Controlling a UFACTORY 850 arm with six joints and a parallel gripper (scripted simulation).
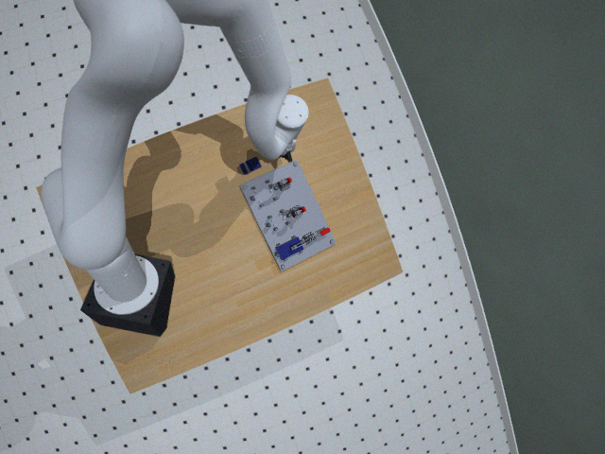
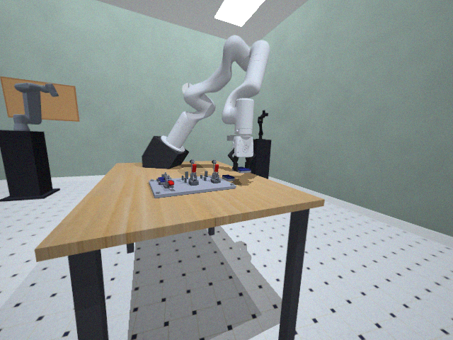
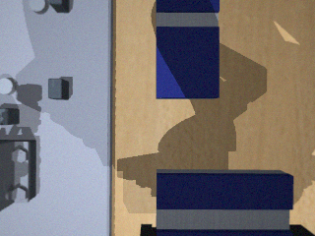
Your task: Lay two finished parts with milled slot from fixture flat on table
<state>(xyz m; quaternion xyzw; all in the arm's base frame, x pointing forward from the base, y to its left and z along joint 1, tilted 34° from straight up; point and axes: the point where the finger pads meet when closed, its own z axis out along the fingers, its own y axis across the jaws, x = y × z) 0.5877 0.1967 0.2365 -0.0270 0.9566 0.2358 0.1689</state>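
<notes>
The arm (image 2: 219,78) is smooth, glossy white, built from thick rounded segments that swell at each joint like bulging elbows. Its foot is a white round flange with small dark screw dots around the rim, seated on a black square block (image 1: 161,312) with bevelled edges. The last link is a plain white cylinder with a flat round end cap (image 1: 293,111) showing a few tiny screw holes. Below sits a boxy white wrist housing (image 2: 243,145) with faint grey markings, then dark fingers (image 2: 231,156).
</notes>
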